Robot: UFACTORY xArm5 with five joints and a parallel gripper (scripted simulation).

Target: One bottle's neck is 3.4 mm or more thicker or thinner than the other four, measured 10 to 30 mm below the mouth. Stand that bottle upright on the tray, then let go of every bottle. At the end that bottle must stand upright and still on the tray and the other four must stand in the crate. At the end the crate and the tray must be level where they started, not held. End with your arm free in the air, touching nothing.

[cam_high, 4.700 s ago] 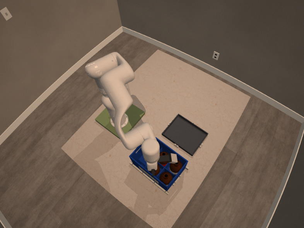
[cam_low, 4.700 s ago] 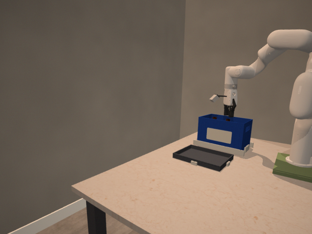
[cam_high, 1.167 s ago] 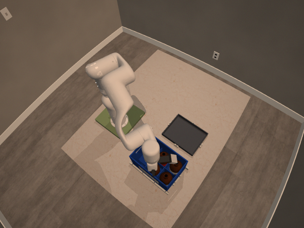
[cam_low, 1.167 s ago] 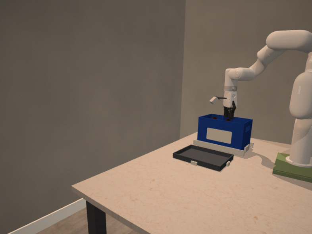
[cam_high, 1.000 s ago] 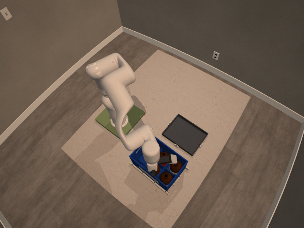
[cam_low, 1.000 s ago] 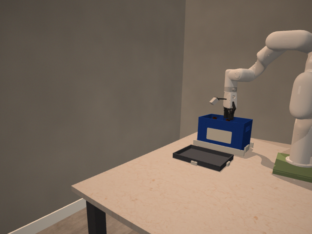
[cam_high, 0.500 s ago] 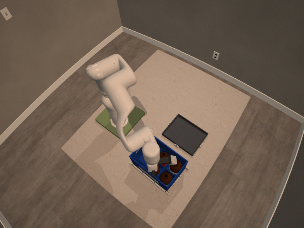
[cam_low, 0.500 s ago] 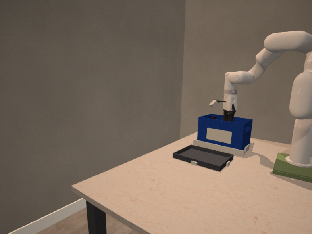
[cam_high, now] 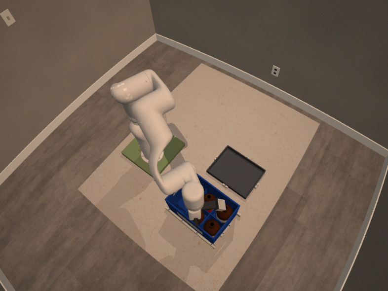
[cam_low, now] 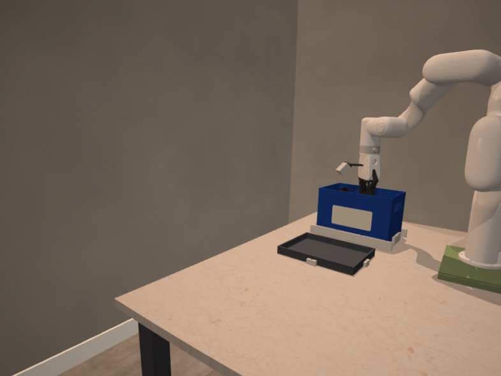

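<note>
The table (cam_low: 283, 324) top looks like smooth, pale marbled stone, matt. The crate (cam_low: 388, 210) reads as blue plastic and the tray (cam_low: 323, 259) as dark matt plastic. The arm (cam_high: 147, 103) shell is glossy cream; the floor (cam_high: 47, 203) is grained wood planks.

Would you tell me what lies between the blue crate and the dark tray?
Only a bare strip of table, plus the crate's pale base rail; the tray sits apart. Both views show this.
</note>
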